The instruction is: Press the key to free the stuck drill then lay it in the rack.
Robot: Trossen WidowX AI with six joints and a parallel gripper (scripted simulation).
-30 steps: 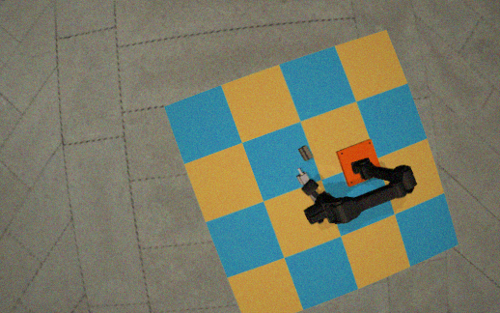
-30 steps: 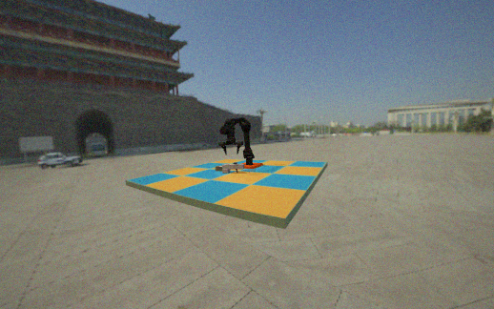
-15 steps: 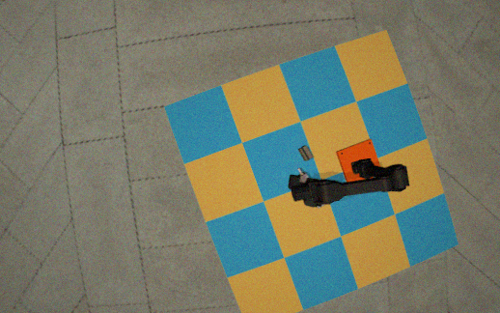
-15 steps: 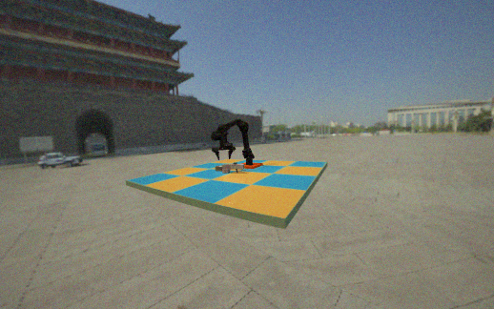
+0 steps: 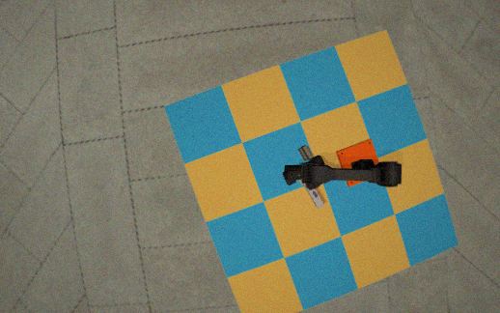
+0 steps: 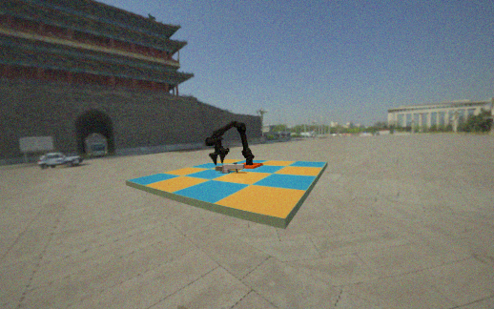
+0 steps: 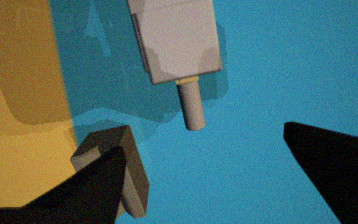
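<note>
Drill (image 7: 192, 107) sits above the checkered mat (image 5: 304, 227) (image 6: 210, 191) (image 7: 275, 100), in the end of a long, pale block (image 5: 317, 199) (image 6: 234, 167) (image 7: 182, 40). The gripper (image 5: 292, 175) (image 6: 219, 161) (image 7: 205, 142) is spread wide, gripping nothing. A brown rack (image 5: 304, 153) (image 6: 218, 168) (image 7: 134, 160) lies near. The drill's exposed part is a smooth grey-brown cylinder, yellow-banded at its root.

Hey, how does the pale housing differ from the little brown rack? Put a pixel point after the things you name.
The pale housing (image 5: 319, 202) (image 6: 235, 167) (image 7: 177, 42) is long, while the brown rack (image 5: 304, 153) (image 6: 218, 168) (image 7: 135, 165) is short. The housing is light grey-pink; the rack is much darker. The housing has the grey drill (image 7: 192, 107) sticking out of its end, whereas the rack has no drill lying in it. Both are boxy and sit on the checkered board (image 5: 256, 227) (image 6: 267, 195) (image 7: 275, 50).
</note>
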